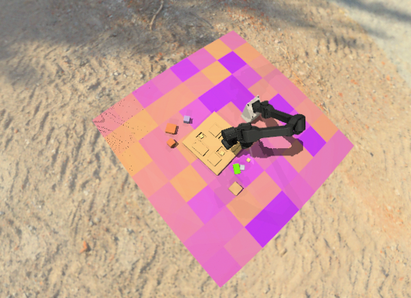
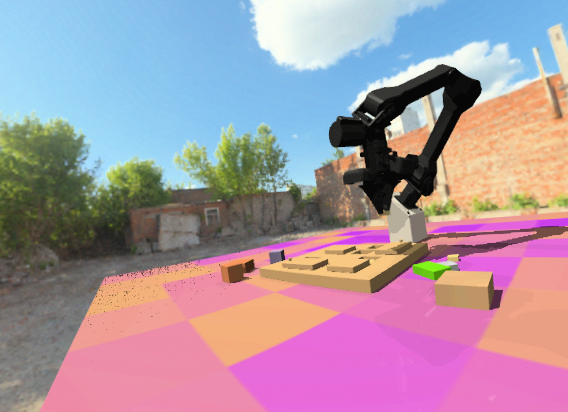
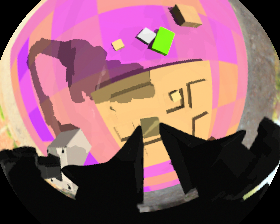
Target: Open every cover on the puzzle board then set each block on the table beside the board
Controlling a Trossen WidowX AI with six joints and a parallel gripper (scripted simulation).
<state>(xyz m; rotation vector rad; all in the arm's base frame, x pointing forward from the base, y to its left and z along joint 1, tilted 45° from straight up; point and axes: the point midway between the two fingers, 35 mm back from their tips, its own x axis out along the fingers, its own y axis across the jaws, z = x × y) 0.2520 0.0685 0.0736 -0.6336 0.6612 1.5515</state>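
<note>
Gripping a small yellowish block (image 2: pixel 385 213) (image 3: pixel 150 128), the jaws hang over the flat tan board (image 1: pixel 217 168) (image 2: pixel 320 280) (image 3: pixel 163 75), so imo it goes sideways past the edge facing the bright green block (image 1: pixel 236 168) (image 2: pixel 431 270) (image 3: pixel 163 41).

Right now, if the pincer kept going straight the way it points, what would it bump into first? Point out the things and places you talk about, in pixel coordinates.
Probably the wooden puzzle board (image 1: pixel 217 170) (image 2: pixel 320 282) (image 3: pixel 166 75) below, met first by the small block (image 3: pixel 150 127) in the pincer (image 1: pixel 227 145) (image 2: pixel 384 213) (image 3: pixel 149 127); the exact spot is unclear.

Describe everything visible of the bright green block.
The green block is a plain, matte-looking rectangular slab, longer than wide, lying flat on the tabletop beside the puzzle board. A smaller pale grey block sits right alongside; whether they touch is unclear. The tool is away from it.
</note>
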